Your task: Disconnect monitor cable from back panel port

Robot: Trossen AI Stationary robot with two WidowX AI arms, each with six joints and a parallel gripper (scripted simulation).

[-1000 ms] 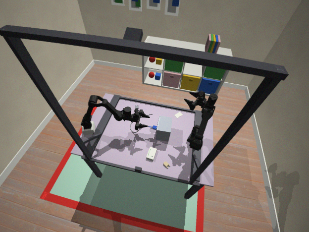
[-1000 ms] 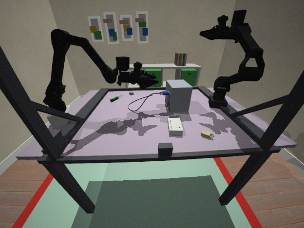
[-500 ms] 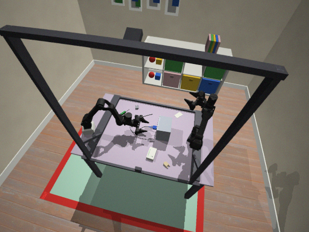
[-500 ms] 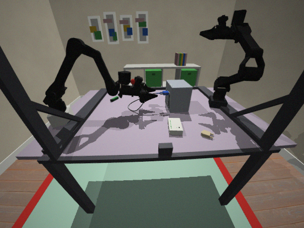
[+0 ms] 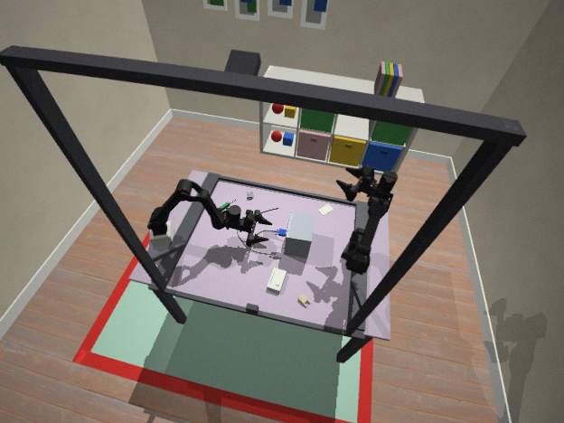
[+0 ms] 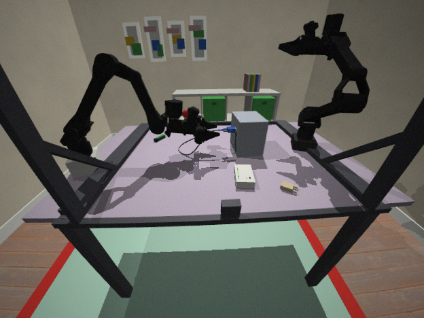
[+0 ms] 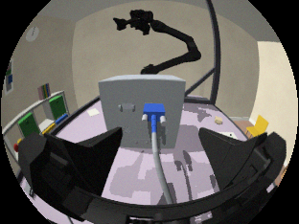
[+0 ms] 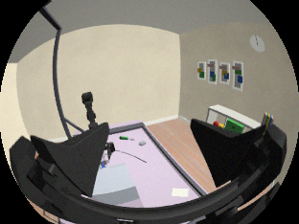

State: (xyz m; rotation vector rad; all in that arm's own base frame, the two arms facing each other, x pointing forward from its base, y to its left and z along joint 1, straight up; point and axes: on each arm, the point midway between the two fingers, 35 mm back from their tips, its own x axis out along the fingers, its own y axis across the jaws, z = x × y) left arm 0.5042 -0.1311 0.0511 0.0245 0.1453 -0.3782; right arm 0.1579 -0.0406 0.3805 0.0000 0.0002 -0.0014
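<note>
Standing near the table's centre, the grey box-shaped computer case [image 5: 299, 234] [image 6: 249, 133] [image 7: 115, 91] [image 8: 117, 179] has the blue rectangular monitor plug [image 5: 282, 231] [image 6: 231, 129] [image 7: 153, 111] at its port, nine o'clock in the top view. Black left pincer [image 5: 267, 230] [image 6: 218, 130] [image 7: 160, 131] and right pincer [image 5: 343, 175] [image 6: 279, 47] [image 8: 150, 124] gape wide.

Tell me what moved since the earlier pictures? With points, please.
The black left gripper [image 5: 268, 230] [image 6: 218, 130] [image 7: 162, 132] came down and closer to the blue cable plug [image 5: 282, 231] [image 6: 231, 129] [image 7: 154, 110]. It's open, gripping nothing. The black right gripper [image 5: 342, 175] [image 6: 280, 47] [image 8: 150, 124], also open, and the plug at the grey metal-looking box [image 5: 300, 225] [image 6: 251, 136] [image 7: 115, 93] stayed put.
</note>
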